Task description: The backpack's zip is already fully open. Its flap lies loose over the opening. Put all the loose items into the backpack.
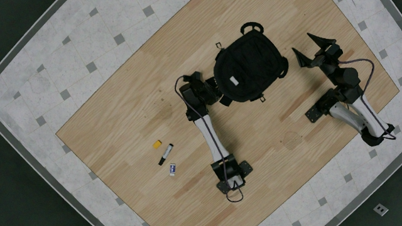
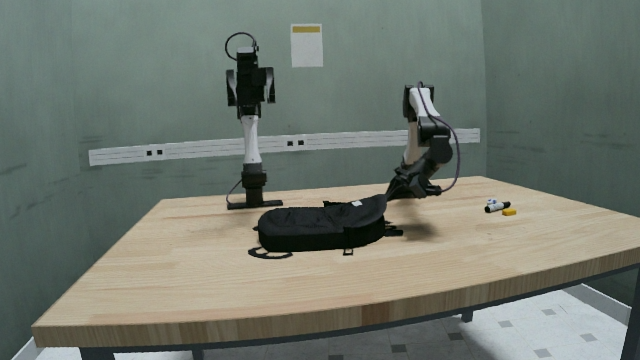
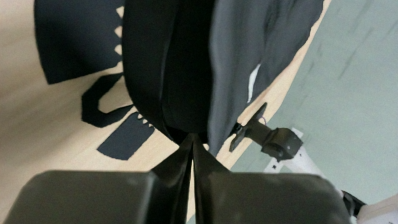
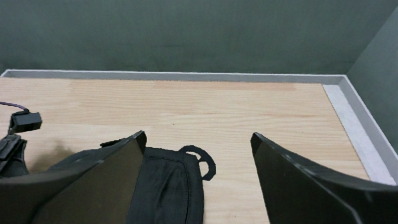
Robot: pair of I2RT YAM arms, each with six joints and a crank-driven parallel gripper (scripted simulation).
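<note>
One marker [image 1: 166, 154] [image 2: 497, 207] slants lengthwise, lower-left to upper-right from above — left tool [image 1: 214, 89] [image 2: 389, 197] [image 3: 192, 139] [image 4: 12, 152] clenched, right tool [image 1: 300, 41] [image 2: 250, 86] [image 3: 248, 127] [image 4: 199, 133] released.
</note>
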